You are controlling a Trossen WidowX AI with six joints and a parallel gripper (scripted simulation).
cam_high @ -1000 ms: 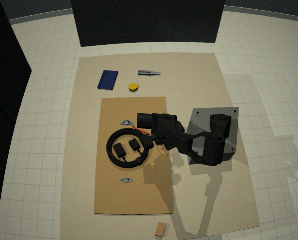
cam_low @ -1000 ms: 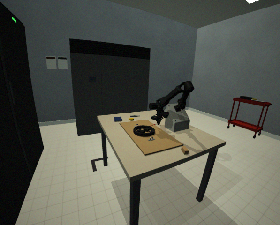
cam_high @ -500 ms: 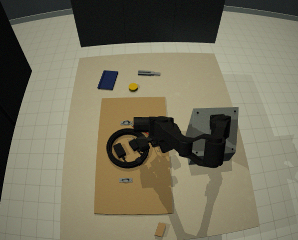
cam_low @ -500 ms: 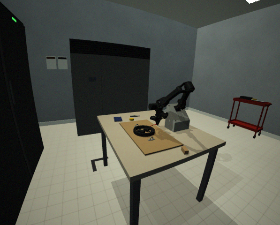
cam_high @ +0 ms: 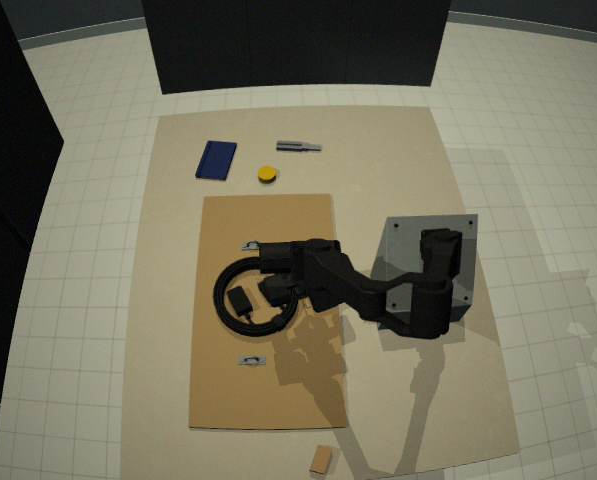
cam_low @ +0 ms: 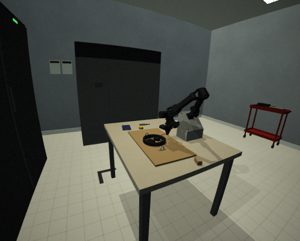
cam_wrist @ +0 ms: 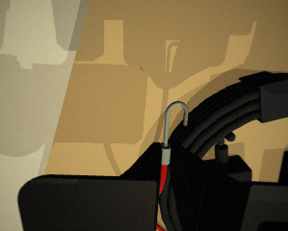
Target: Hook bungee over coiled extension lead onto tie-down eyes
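Pincer: our black parallel-jaw pincer (cam_wrist: 164,180) is clamped tight on the thin red bungee cord (cam_wrist: 163,177), just below its grey collar.
Hook: we see the grey steel wire hook (cam_wrist: 176,117) poking out past the fingers, its open bend turned toward the coil and right at the coil's outer rim.
Lead: the black coiled extension lead (cam_high: 225,305) lies on the tan rectangular board (cam_high: 267,387), and we are hovering over its side nearest the arm's base; whether its rim is raised we cannot tell.
Plug: a black plug block (cam_high: 240,300) sits inside the ring.
Eyes: one small grey tie-down eye (cam_high: 249,244) sits just beyond the coil, touching the arm's outline in the top view; the other grey tie-down eye (cam_high: 251,360) lies on the opposite side, bare, nothing hooked on it.
Far end of bungee: hidden under our arm, we cannot tell.
Tabletop: the beige tabletop (cam_high: 391,155) also carries a dark blue flat book (cam_high: 215,160), a yellow round puck (cam_high: 266,173), a grey metal cylinder tool (cam_high: 298,146) and a small tan wooden block (cam_high: 321,458).
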